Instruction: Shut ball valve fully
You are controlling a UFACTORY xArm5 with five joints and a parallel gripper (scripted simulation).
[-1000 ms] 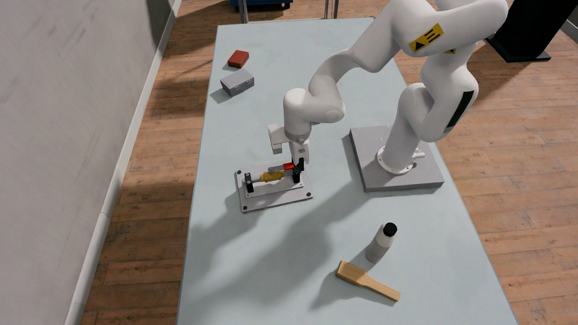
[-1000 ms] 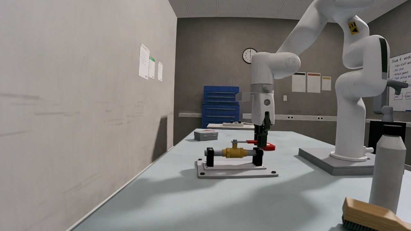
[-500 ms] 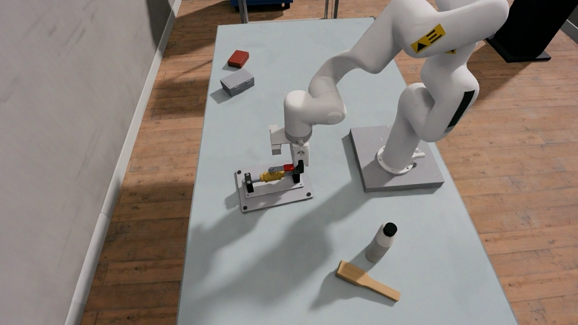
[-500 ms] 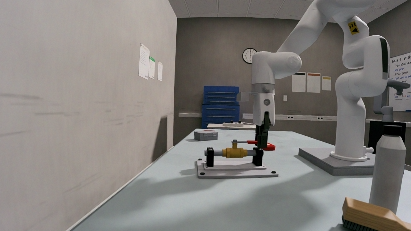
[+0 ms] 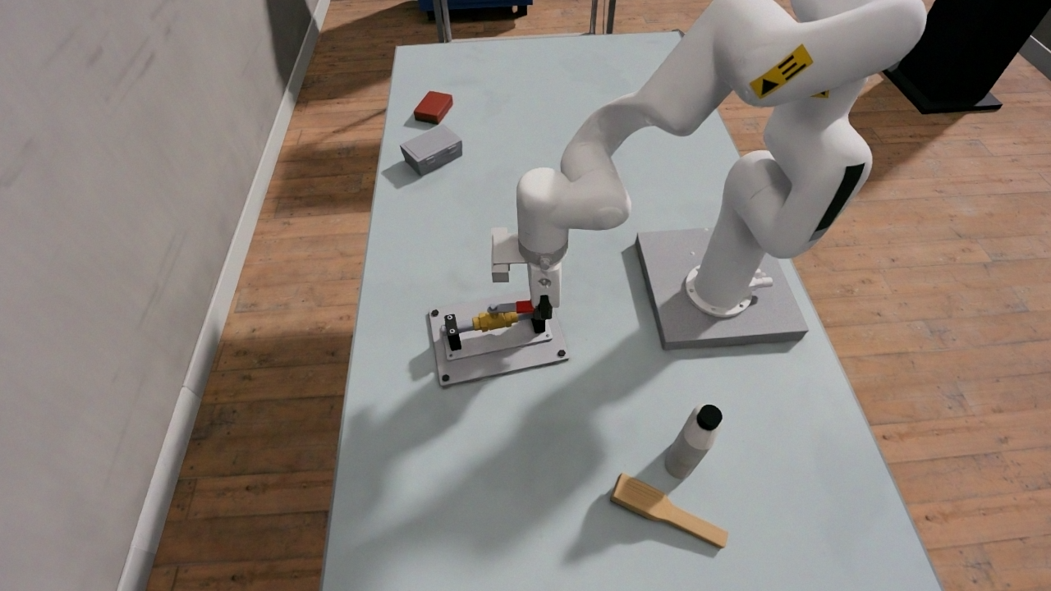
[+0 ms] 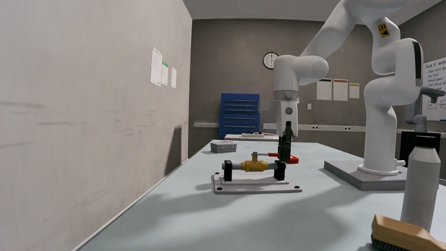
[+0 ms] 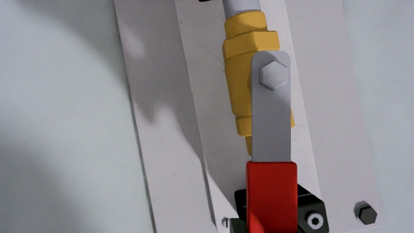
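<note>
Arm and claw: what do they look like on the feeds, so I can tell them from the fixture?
The arm is glossy white with rounded links, a black side panel and a yellow label with black marks. A grey ring sits above the white-bodied claw, whose fingers are dark. No cables show.

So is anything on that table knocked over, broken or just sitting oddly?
Nothing looks spilled or broken. The white bottle with a black cap stands upright beside the wooden brush. The only slight skew is the grey valve lever with a red grip, angled a little off the yellow valve body, with the gripper clamped on it.
</note>
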